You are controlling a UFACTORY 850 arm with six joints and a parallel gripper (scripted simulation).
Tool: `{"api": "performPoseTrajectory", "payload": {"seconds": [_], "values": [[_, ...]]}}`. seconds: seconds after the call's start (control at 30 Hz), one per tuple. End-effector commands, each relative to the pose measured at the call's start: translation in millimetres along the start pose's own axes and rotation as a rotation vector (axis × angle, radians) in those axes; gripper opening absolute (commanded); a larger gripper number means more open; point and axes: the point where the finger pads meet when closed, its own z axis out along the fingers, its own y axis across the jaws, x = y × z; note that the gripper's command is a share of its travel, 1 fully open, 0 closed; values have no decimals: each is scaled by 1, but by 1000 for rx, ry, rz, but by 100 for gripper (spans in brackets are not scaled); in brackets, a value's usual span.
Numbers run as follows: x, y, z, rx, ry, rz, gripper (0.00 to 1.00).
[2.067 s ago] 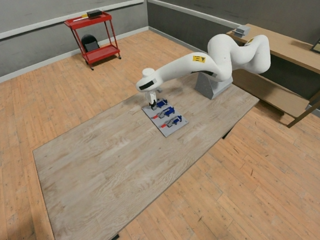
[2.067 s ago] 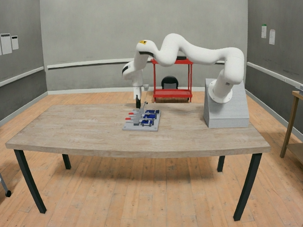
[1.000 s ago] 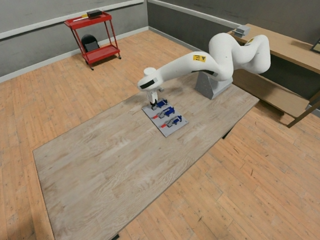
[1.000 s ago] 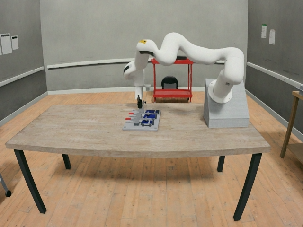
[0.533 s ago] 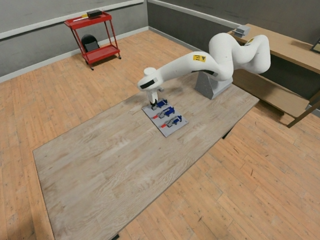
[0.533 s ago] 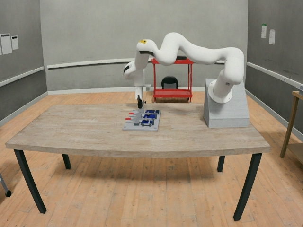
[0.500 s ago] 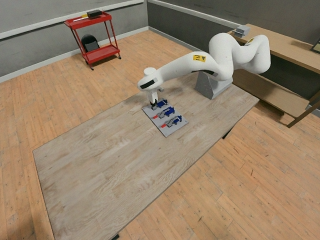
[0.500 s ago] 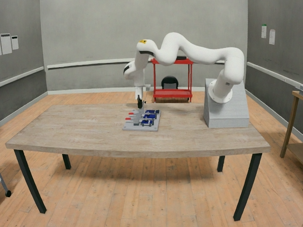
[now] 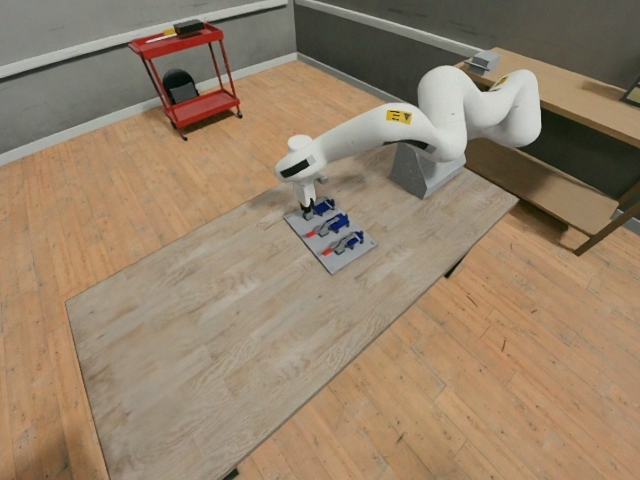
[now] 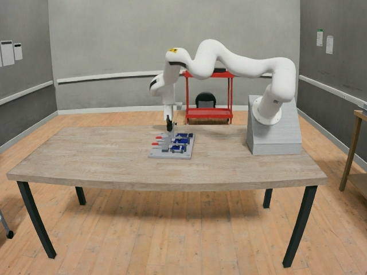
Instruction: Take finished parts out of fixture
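Note:
A grey fixture plate [image 9: 337,264] [image 10: 156,155] lies on the table [image 9: 206,320] [image 10: 89,165] and carries three toggle clamps in a row, each over a blue part. The parts are the far one [image 9: 324,206] [image 10: 183,135], the middle one [image 9: 340,222] [image 10: 180,140] and the near one [image 9: 355,239] [image 10: 178,148]. The slots are too small to make out. The middle handle [image 9: 310,233] [image 10: 159,137] and the near handle [image 9: 326,251] [image 10: 154,144] are red-tipped and lie low. My gripper [image 9: 307,209] [image 10: 169,128] points straight down at the far clamp and is shut on its handle, whose red tip is hidden.
The arm's grey base block [image 9: 423,173] [image 10: 274,133] stands on the table's right end. A red cart [image 9: 183,77] [image 10: 209,94] stands by the back wall. A wooden bench [image 9: 568,103] is off to the right.

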Motion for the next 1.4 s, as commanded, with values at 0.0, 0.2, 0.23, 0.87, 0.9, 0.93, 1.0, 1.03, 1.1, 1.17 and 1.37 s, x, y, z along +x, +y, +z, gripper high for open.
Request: {"api": "performPoseTrajectory", "payload": {"seconds": [0.0,0.2,0.23,0.87,0.9,0.93,1.0,1.03,1.1,1.17,1.37], "values": [[0,0,-1,0,-1,0,0],[1,0,-1,0,-1,0,0],[1,0,-1,0,-1,0,0],[4,0,-1,0,-1,0,0],[4,0,-1,0,-1,0,0],[4,0,-1,0,-1,0,0],[3,0,-1,0,-1,0,0],[3,0,-1,0,-1,0,0],[4,0,0,0,-1,0,48],[4,0,0,0,-1,0,48],[3,0,-1,1,-2,-1,48]]}}
